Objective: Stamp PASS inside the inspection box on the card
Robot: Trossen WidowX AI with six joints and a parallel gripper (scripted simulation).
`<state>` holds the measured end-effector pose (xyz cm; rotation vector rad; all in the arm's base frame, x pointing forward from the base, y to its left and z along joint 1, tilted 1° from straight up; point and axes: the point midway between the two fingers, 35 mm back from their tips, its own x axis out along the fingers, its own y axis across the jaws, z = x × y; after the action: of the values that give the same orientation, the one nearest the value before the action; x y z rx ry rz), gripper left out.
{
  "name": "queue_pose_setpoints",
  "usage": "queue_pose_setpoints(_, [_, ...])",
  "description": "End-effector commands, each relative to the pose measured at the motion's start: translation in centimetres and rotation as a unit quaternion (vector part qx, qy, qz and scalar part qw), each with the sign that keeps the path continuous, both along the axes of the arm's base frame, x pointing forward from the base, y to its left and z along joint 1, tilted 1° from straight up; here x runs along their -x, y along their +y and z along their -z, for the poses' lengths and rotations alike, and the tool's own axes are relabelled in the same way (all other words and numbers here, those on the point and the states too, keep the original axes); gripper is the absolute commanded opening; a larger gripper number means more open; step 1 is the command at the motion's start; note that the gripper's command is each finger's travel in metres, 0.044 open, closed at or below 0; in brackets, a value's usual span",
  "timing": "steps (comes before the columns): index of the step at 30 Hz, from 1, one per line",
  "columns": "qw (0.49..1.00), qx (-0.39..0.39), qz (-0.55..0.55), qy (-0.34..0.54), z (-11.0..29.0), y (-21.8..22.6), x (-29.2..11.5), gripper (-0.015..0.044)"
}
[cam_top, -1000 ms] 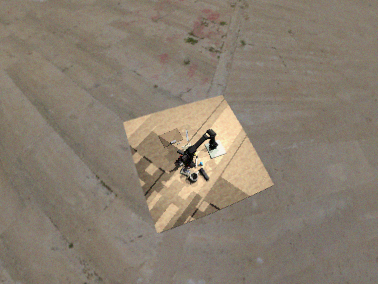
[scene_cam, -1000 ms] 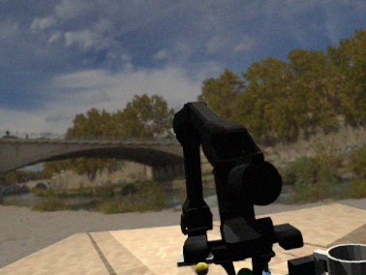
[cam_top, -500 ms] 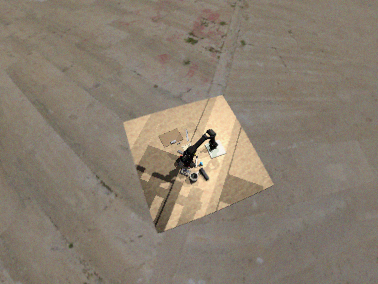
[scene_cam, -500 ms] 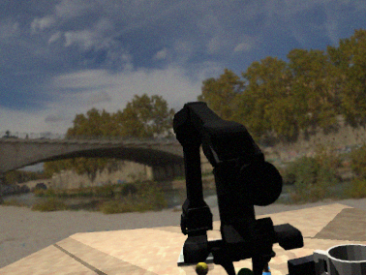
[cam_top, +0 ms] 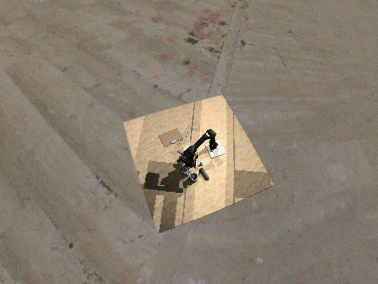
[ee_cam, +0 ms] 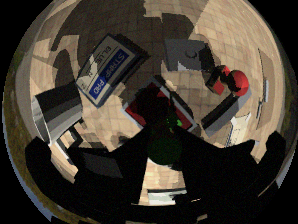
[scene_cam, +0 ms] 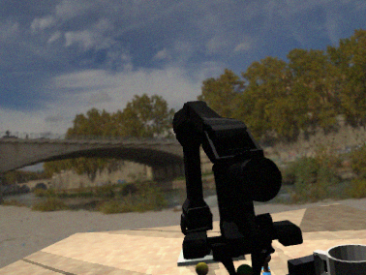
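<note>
In the wrist view my gripper (ee_cam: 161, 129) is shut on the PASS stamp (ee_cam: 160, 131), a dark stamp with a green knob. It hangs right over the ink pad (ee_cam: 181, 112), a dark pad with a red rim; I cannot tell if they touch. The white card (ee_cam: 99, 64) with its blue inspection box (ee_cam: 111, 78) lies up and to the left of the pad, tilted. In the top view the arm (cam_top: 196, 150) bends down over the bench (cam_top: 250, 170). In the exterior view the arm (scene_cam: 228, 194) hides the gripper, and a green knob (scene_cam: 201, 267) shows at the bottom edge.
A second stamp with a red knob (ee_cam: 234, 82) lies right of the pad. A grey mug (ee_cam: 56, 106) (scene_cam: 346, 259) (cam_top: 193, 176) stands at the left. A grey square plate (ee_cam: 182, 52) lies beyond the pad. A brown sheet (cam_top: 170, 137) lies at the back left of the bench.
</note>
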<state>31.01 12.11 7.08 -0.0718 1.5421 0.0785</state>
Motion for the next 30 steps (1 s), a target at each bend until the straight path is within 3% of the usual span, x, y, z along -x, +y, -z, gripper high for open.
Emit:
queue_pose_setpoints(1, [1.0,-0.002,0.0,-0.002,-0.3,0.1,-0.1,0.0])
queue_pose_setpoints(30, [1.0,-0.002,0.0,-0.002,-4.8,0.1,0.0,0.0])
